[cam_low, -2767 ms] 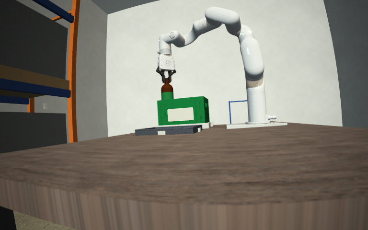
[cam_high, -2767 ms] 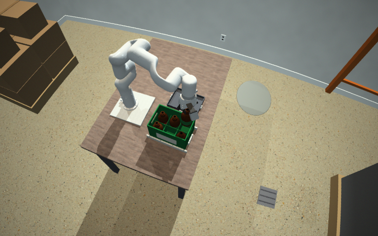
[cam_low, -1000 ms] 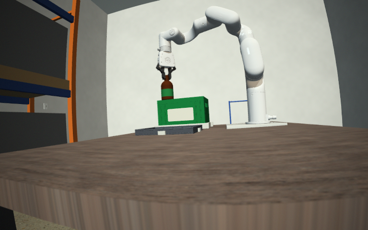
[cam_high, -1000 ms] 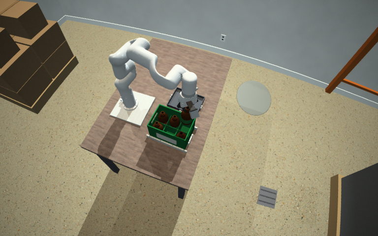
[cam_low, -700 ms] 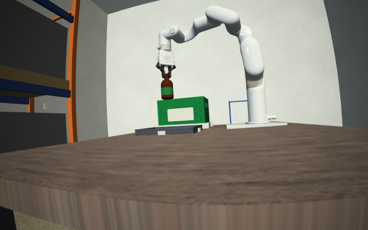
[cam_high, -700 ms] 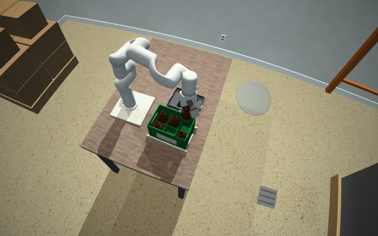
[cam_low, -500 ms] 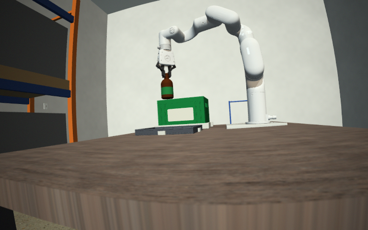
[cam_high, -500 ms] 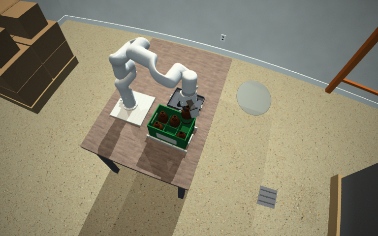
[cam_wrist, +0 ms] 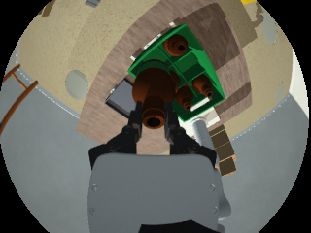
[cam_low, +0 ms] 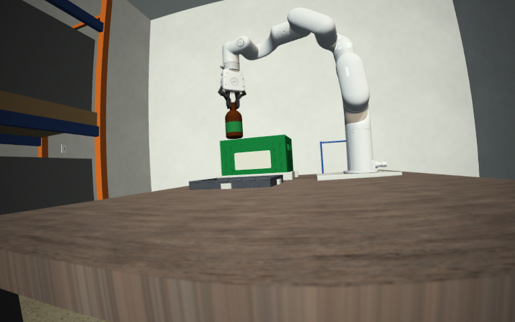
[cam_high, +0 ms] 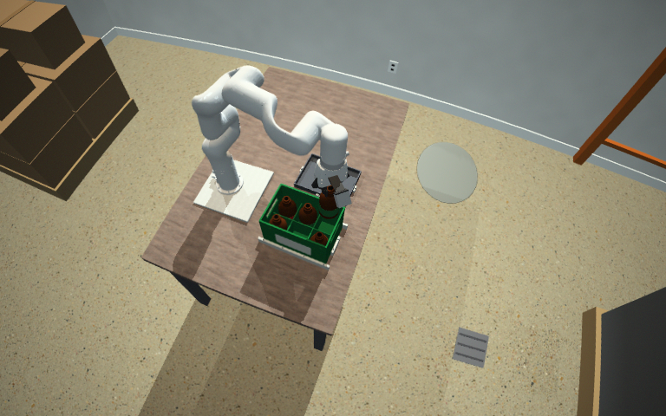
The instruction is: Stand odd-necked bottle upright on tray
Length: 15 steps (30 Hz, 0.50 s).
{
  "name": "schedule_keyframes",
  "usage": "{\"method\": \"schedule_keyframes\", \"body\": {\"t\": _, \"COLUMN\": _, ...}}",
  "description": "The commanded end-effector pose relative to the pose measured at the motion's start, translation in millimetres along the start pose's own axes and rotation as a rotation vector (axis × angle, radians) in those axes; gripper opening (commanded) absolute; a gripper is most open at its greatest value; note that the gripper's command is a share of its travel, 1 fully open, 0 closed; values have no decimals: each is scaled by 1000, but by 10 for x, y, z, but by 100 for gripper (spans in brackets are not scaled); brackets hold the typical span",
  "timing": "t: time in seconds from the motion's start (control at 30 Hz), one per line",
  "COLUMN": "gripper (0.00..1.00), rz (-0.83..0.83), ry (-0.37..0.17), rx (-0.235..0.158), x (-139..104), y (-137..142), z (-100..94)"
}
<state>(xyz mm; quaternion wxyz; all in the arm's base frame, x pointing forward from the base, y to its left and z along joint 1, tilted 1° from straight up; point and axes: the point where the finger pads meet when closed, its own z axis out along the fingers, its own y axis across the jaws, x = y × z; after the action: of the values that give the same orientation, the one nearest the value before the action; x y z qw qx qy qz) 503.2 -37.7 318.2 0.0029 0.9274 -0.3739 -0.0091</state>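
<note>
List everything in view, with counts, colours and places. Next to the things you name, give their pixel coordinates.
bottle (cam_high: 328, 199) (cam_low: 233, 127) (cam_wrist: 154, 89): one, brown, green label, above the crate
other bottles: four, brown, in the crate
crate (cam_high: 292, 243) (cam_low: 252, 159): one, green, on the table
tray (cam_high: 305, 172) (cam_low: 235, 183): one, dark grey, beside the crate
table (cam_high: 363, 117) (cam_low: 265, 227): one, brown, under both
cartons (cam_high: 34, 122): several, brown, by the wall
arm (cam_high: 245, 93) (cam_low: 353, 79): one, white, on a pale base plate
gripper (cam_high: 335, 191) (cam_low: 233, 104) (cam_wrist: 154, 109): one, white and black, shut on the raised bottle's neck

Bottle (cam_high: 327, 199) (cam_low: 233, 123) (cam_wrist: 154, 92) now above crate (cam_high: 300, 247) (cam_low: 256, 156) (cam_wrist: 220, 92) rim
</note>
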Motion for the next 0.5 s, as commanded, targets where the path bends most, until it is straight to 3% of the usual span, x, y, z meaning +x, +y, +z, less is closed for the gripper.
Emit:
{"method": "schedule_keyframes", "body": {"t": 0.0, "gripper": 0, "rz": 0, "ry": 4, "rx": 3, "x": 5, "y": -4, "z": -20}}
{"method": "schedule_keyframes", "body": {"t": 0.47, "gripper": 0, "rz": 0, "ry": 4, "rx": 3, "x": -9, "y": -11, "z": -20}}
